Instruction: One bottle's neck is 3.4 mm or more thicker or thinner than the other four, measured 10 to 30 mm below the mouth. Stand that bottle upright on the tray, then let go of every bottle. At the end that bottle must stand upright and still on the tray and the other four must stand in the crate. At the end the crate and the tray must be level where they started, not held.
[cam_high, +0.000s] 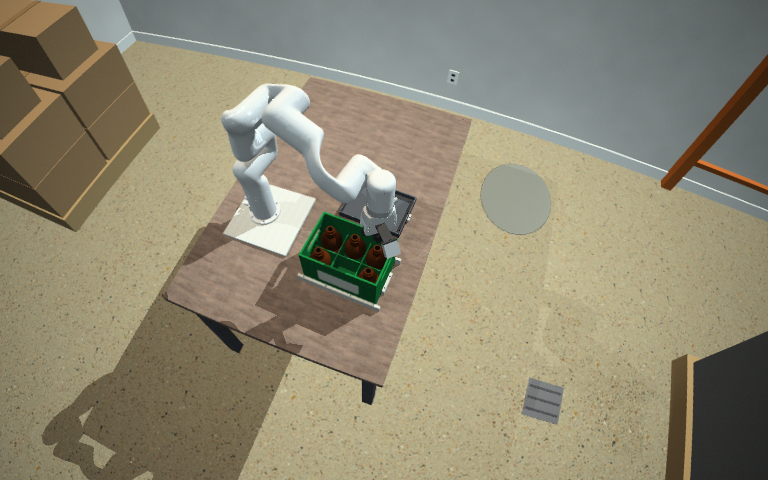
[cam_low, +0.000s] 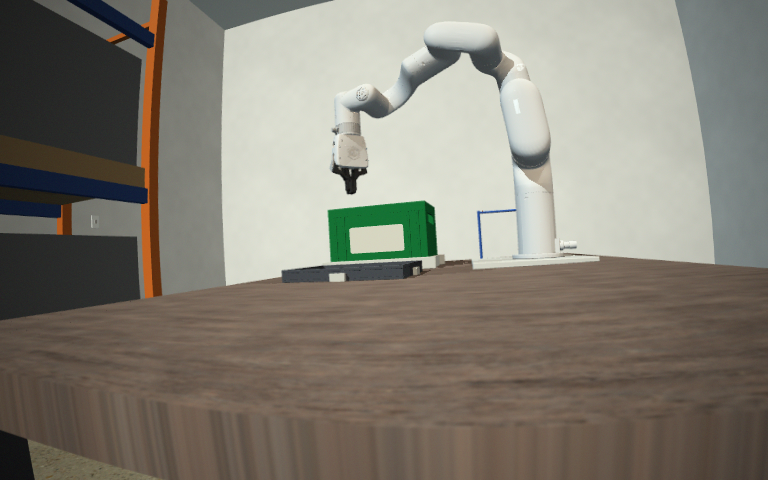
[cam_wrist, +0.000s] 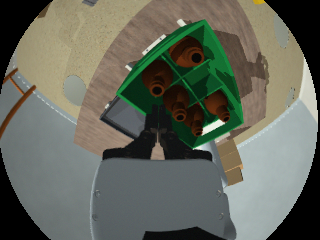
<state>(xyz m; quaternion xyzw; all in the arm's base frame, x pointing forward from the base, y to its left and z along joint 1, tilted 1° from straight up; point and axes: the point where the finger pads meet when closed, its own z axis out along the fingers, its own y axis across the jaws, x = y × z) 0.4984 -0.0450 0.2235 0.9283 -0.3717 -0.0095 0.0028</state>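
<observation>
The green crate (cam_high: 368, 289) (cam_low: 420, 232) (cam_wrist: 231, 90) stands level and holds all five brown bottles upright. Three stand in the row nearer the tray: one bottle (cam_high: 330, 240), a middle bottle (cam_high: 355, 247) and another bottle (cam_high: 374, 257). In the other row are a bottle (cam_high: 321, 257) and a bottle (cam_high: 368, 276), with an empty compartment between them. The neck differences are too small to tell. The dark tray (cam_high: 411, 204) (cam_low: 303, 275) (cam_wrist: 120, 119) lies level beside the crate, with no bottle seen on it. My gripper (cam_low: 351, 191) (cam_wrist: 158, 112) is shut and empty, above the crate's tray side.
White strips (cam_high: 339, 292) lie along the crate's base, and small light blocks (cam_low: 337, 277) sit at the tray's edge. The arm's white base plate (cam_high: 294, 229) (cam_low: 538, 262) is on the table (cam_high: 226, 288) (cam_low: 453, 339), to one side of the crate.
</observation>
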